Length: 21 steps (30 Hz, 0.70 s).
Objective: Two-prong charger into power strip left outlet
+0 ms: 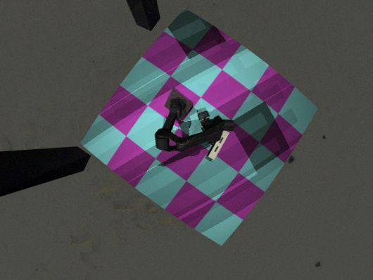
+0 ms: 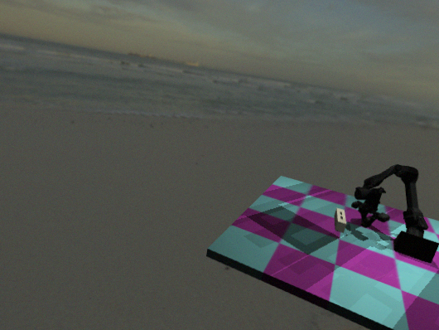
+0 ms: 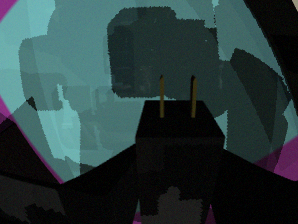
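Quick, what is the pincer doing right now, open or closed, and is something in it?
Pincer: closed on the black two-prong charger, with both prongs pointing away from the wrist camera.

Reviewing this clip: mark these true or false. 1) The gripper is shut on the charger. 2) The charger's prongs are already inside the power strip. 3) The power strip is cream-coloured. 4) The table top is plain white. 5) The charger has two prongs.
1) True. The gripper is closed on the black charger.
2) False. In the wrist view both prongs are bare and point at the checkered table; the power strip lies apart from them.
3) True. It shows cream in the top and exterior views.
4) False. The table is checkered magenta and teal.
5) True. Two thin gold prongs stick out of the charger's front face.
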Motion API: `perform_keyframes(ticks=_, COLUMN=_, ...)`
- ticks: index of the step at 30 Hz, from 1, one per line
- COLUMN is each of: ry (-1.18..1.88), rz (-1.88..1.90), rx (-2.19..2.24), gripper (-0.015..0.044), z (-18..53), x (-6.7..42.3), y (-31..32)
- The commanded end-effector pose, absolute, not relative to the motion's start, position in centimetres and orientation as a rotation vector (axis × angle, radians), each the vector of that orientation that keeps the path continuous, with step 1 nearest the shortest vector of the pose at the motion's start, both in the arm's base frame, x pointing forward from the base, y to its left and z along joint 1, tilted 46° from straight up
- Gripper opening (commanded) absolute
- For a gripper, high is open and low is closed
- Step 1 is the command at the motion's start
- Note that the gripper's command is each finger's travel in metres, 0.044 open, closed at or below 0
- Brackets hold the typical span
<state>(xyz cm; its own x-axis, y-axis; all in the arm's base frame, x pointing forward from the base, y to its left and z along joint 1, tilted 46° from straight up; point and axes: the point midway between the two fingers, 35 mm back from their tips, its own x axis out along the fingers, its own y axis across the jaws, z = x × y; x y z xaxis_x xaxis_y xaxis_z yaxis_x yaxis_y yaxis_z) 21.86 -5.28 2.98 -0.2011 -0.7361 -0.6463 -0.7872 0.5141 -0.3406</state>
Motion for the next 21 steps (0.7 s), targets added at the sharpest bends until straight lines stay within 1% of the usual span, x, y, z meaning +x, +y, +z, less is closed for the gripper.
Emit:
perform_keyframes(ticks=1, ry=1.950, rz=0.049, rx=-1.214, gripper=0.0000, z=3.3, x=22.0, y=-5.2)
perform_keyframes(ticks=21, ry=1.853, rz=-0.310, rx=-0.916, gripper=0.0000, z=2.1, x=21.9, y=-7.1)
